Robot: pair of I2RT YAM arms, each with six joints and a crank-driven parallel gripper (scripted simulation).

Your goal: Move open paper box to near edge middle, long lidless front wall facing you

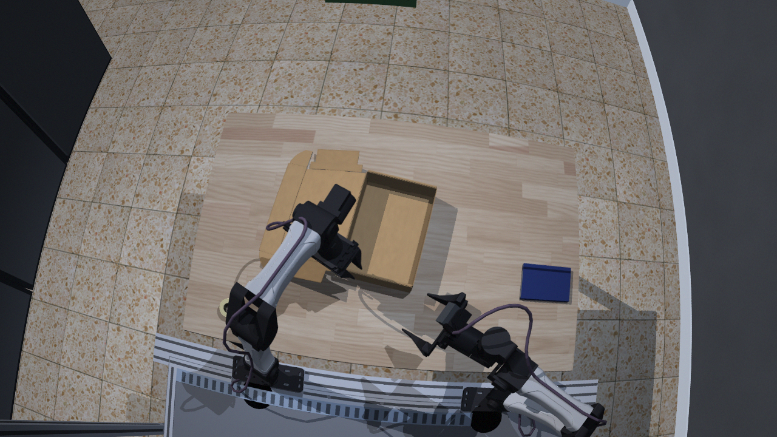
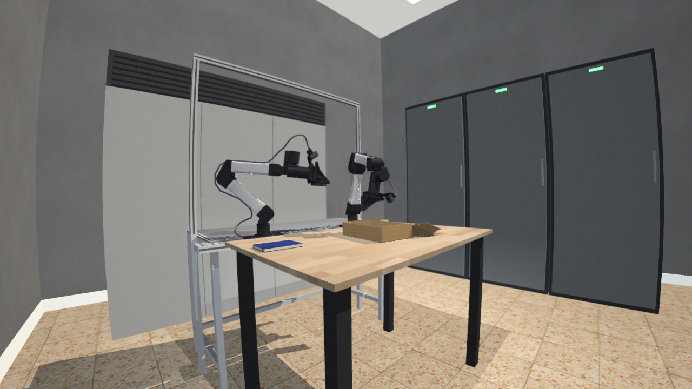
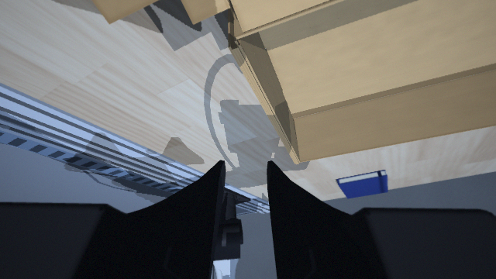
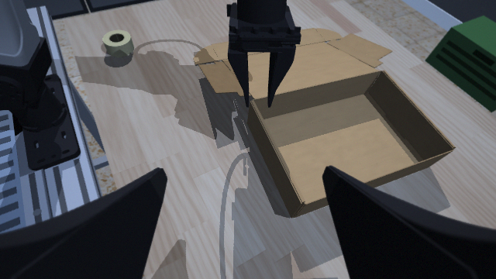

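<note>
The open paper box (image 1: 404,228) (image 2: 377,231) (image 3: 368,77) (image 4: 333,155) stands folded on the table. Its front wall (image 3: 387,124) faces right in the top view, roughly square to the near edge. The lid (image 1: 326,187) (image 4: 306,70) hangs open on the left. Its far flap (image 1: 336,158) (image 4: 360,48) and near flap (image 1: 312,271) (image 4: 221,77) look slightly bent. My left gripper (image 1: 356,271) (image 3: 246,164) (image 4: 258,105) is partly open and empty, above the box's near lid-side corner. My right gripper (image 1: 416,312) (image 4: 245,170) is wide open and empty, raised near the box's near end.
A blue book (image 1: 546,282) (image 2: 277,245) (image 3: 364,184) lies on the table's right side in the top view. A tape roll (image 4: 117,43) stands near the left arm's base. A green crate (image 4: 465,66) is beyond the table.
</note>
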